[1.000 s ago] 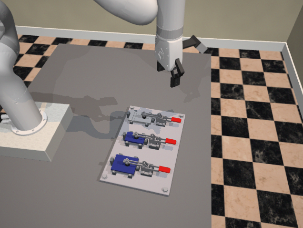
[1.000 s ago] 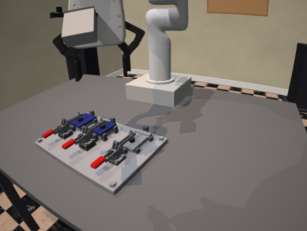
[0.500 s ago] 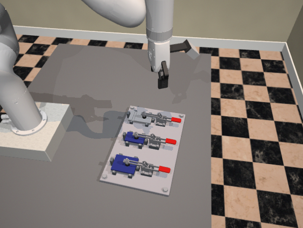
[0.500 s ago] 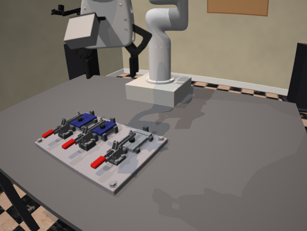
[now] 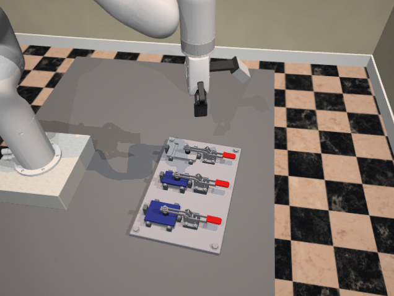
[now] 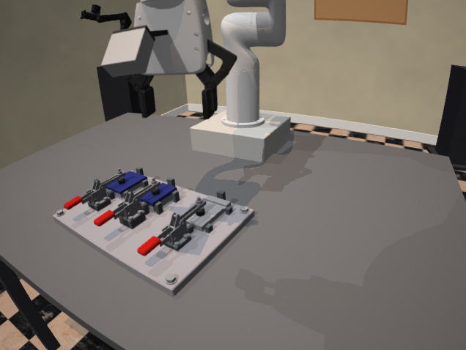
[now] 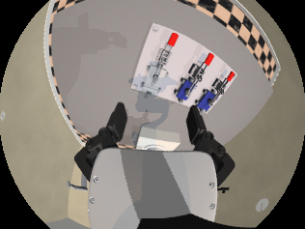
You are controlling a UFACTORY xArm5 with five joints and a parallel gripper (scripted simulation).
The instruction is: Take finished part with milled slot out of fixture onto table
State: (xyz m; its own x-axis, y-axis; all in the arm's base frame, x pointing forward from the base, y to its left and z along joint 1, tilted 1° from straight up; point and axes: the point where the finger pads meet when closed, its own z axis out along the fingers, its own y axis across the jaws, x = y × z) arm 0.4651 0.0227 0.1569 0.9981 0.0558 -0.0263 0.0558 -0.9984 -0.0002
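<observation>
Top view: pincer (image 5: 201, 106) hangs above the grey bench (image 5: 95, 248), near its far edge and well apart from the fixture plate (image 5: 222, 203). Its fingers stand spread to the full and nothing is between them. Exterior view confirms this: the two dark fingers (image 6: 146, 100) are wide apart, tips pointing down, clear of the bench surface.

Fixture plate lies flat on the bench, pale grey, with a bolt head at each visible corner. Three nests in a row, each with a toggle clamp.

- Finished part (image 5: 178, 151): bare grey metal, in the nest nearest the pincer. Its clamp arm reaches across its top; red clamp handle (image 5: 228, 155) lies low, pointing away from the part. The slot itself is too small to make out.
- Middle blank (image 5: 173, 179): blue, in the middle nest, with a clamp arm and dark pad on top. Red handle (image 5: 222, 182) lies low.
- Far blank (image 5: 160, 216): blue, larger in view, in the third nest, clamp arm across it. Red handle (image 5: 213, 219) lies low.

Wrist view: both finger inner faces frame the shot, plate (image 7: 153, 44) visible beyond them on the bench, off to the upper right.

Arm base (image 6: 241, 137) sits on a pale block on the bench, well apart from the plate.
</observation>
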